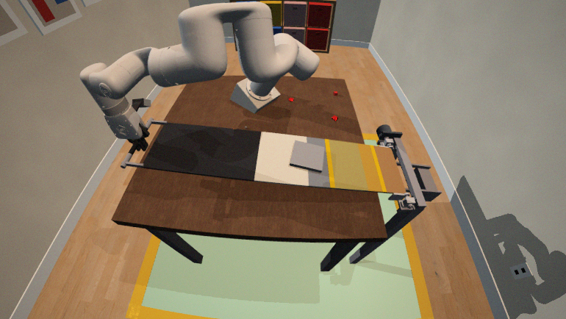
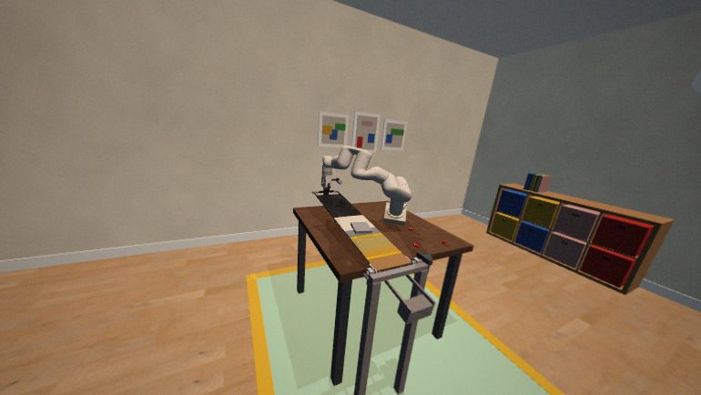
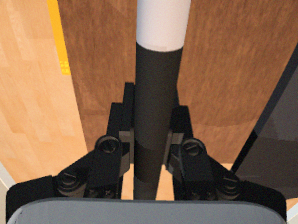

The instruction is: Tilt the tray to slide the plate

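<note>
At the far left of the top view the claw (image 1: 137, 139) is closed on the handle (image 1: 138, 143) of the tray (image 1: 206, 150) — in the wrist view the fingers press on both sides of the dark bar (image 3: 157, 103). The handle end of the tray reaches past the left edge of the worktop (image 1: 245, 206), and the tray runs across it to the right. Its bed is dark on the left, then cream, then grey. The plate (image 1: 307, 155) lies flat, partly on the cream and partly on the grey, just left of the first yellow line (image 1: 328, 162) and apart from it. To the right comes the tinted band (image 1: 344, 165) and the second line (image 1: 377, 168) — the plate is outside the band. At the far right the tray meets a grey hinge frame (image 1: 408, 170). Three small red marks (image 1: 334, 117) lie on the worktop behind the tray.
</note>
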Controlling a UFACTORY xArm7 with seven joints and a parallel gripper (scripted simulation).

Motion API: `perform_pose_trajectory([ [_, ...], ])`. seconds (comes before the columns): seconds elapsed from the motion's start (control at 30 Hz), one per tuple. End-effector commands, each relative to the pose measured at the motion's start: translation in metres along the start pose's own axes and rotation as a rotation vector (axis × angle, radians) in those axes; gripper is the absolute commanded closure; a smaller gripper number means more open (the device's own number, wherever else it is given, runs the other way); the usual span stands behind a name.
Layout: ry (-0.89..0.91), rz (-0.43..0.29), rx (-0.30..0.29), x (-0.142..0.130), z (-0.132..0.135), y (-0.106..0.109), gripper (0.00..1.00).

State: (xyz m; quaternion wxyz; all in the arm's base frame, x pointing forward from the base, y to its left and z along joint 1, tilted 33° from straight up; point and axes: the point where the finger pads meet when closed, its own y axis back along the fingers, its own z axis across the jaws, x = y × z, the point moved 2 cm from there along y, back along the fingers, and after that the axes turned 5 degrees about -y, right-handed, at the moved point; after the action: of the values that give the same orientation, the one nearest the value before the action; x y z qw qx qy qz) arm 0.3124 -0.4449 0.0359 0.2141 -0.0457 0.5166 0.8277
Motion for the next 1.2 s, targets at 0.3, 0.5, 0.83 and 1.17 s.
perform_pose_trajectory([
  [0.3, 0.000, -0.004, 0.008, 0.000, 0.004, 0.047, 1.00],
  [0.5, 0.000, -0.004, 0.008, -0.001, -0.001, 0.009, 1.00],
  [0.83, 0.000, -0.004, 0.008, -0.001, -0.002, 0.001, 1.00],
  [1.17, 0.000, -0.004, 0.008, -0.001, -0.001, 0.010, 1.00],
])
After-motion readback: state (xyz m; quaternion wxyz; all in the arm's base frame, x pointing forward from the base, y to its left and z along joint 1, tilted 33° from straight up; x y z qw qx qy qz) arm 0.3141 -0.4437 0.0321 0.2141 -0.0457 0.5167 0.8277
